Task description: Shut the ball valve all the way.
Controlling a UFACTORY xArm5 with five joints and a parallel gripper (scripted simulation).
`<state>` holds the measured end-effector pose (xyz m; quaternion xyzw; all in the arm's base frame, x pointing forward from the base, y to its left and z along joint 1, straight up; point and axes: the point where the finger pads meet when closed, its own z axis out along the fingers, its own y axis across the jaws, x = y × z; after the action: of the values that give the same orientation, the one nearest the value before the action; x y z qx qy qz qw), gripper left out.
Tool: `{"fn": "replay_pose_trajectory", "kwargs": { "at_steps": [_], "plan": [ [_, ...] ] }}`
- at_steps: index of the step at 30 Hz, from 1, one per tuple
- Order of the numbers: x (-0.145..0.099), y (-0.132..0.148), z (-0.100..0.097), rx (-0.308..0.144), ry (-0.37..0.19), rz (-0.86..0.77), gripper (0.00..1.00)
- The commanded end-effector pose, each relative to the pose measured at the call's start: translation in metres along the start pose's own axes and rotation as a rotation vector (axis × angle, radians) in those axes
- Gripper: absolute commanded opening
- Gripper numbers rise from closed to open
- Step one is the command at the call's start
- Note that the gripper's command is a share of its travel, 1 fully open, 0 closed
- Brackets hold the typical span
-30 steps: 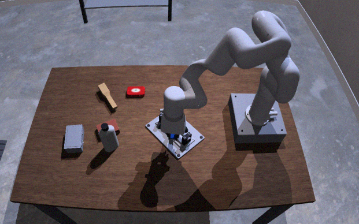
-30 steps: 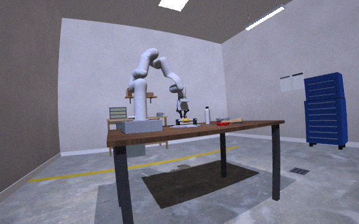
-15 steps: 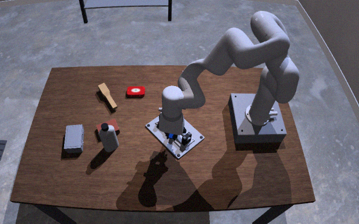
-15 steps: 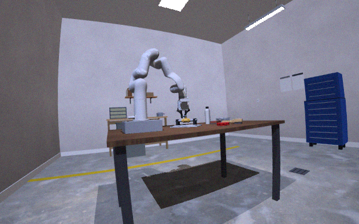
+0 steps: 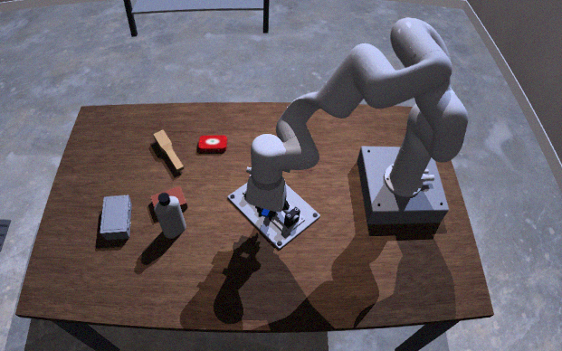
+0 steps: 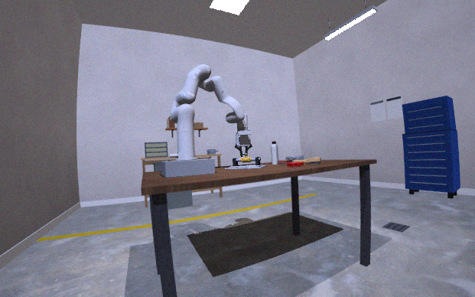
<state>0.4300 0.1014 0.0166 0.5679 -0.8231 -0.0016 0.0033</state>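
The ball valve (image 5: pixel 281 217) is mounted on a grey metal plate (image 5: pixel 267 219) in the middle of the wooden table. It has black end fittings, a yellow body seen in the side view (image 6: pixel 245 158) and a blue handle (image 5: pixel 265 212). My gripper (image 5: pixel 269 209) points straight down over the valve and is shut on the blue handle. In the side view the gripper (image 6: pixel 244 154) stands right on top of the valve. The wrist hides most of the handle from above.
A grey bottle with a black cap (image 5: pixel 169 214) stands beside a red block (image 5: pixel 168 196). A grey box (image 5: pixel 116 216), a wooden piece (image 5: pixel 168 149) and a red button box (image 5: pixel 213 143) lie to the left. The arm's grey base (image 5: pixel 401 190) stands at the right.
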Motion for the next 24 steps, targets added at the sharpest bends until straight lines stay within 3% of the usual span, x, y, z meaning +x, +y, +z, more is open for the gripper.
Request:
{"fn": "replay_pose_trajectory", "kwargs": {
  "at_steps": [1,24],
  "plan": [
    [-0.0007,-0.0058,-0.0022,0.006,-0.004,0.044,0.0],
    [0.0001,-0.0138,-0.0022,0.006,-0.004,0.153,0.0]
  ]
}}
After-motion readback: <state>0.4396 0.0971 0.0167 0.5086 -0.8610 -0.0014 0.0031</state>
